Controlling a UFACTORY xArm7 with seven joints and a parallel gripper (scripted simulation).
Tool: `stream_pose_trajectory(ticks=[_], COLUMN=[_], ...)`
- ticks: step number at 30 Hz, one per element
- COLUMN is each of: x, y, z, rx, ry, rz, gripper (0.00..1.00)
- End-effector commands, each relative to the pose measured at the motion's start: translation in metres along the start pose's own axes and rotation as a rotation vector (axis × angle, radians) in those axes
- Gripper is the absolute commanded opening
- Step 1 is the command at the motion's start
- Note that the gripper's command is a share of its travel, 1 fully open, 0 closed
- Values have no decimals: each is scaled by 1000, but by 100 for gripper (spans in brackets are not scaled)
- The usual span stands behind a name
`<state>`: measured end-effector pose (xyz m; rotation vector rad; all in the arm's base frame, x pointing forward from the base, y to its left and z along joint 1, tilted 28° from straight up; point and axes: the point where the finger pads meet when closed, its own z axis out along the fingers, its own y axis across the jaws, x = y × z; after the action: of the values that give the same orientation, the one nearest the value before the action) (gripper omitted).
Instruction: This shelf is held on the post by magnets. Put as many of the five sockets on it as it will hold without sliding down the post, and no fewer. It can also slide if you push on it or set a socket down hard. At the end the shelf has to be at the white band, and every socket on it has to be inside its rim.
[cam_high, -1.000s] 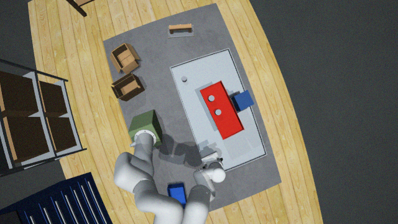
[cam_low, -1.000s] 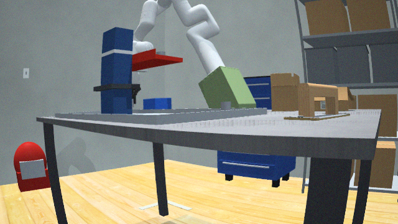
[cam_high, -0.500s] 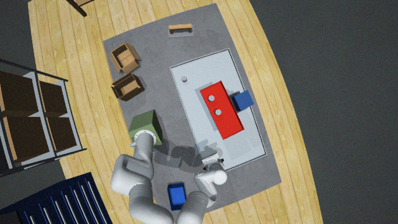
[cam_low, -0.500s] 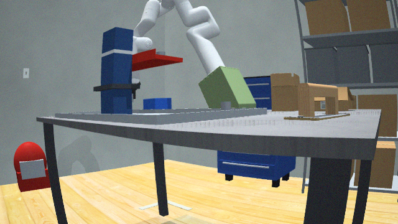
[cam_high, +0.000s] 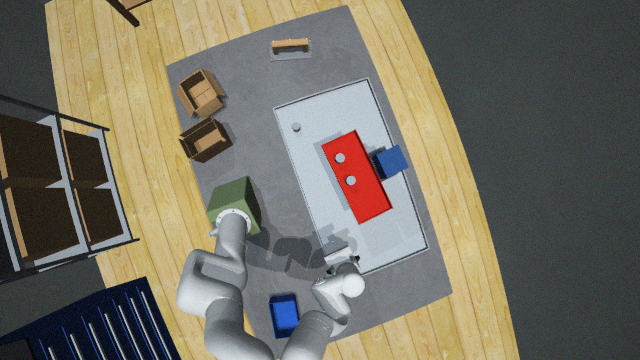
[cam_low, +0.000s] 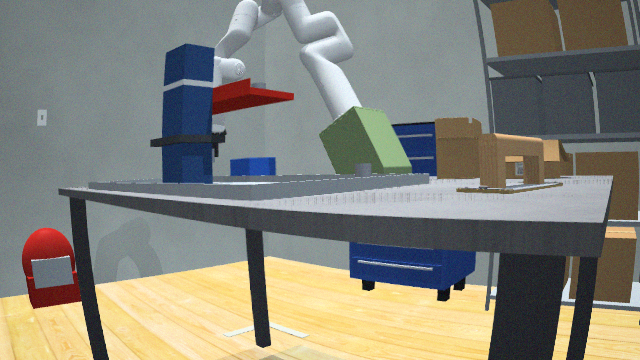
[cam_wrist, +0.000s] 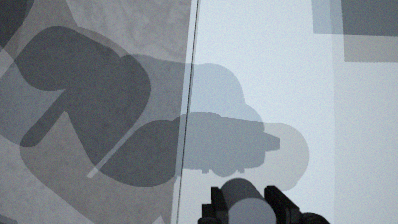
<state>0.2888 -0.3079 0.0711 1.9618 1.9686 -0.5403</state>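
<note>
rn I'm holding a grey metal-looking cylindrical socket (cam_wrist: 251, 212) clamped in the black-fingered gripper (cam_high: 343, 264) (cam_wrist: 242, 206), w/ the flat red rimmed shelf (cam_high: 367, 197) (cam_low: 252, 96) sitting up on the blue post, off toward the tray's far end from me

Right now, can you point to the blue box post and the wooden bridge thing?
tall blue square post (cam_high: 392, 161) (cam_low: 187, 115): top view, its top; exterior view, its side
tan wooden arch (cam_high: 290, 43) (cam_low: 515, 140): top and exterior views, its crossbar
</note>
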Motion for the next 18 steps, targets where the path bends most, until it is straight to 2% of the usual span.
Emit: stream_pose_trajectory(ticks=[1, 18], x=[0, 1], y=[1, -2], z=[-1, -8], rx=[-3, -1], ry=[-2, 3], rz=[0, -2], gripper=[0, 0])
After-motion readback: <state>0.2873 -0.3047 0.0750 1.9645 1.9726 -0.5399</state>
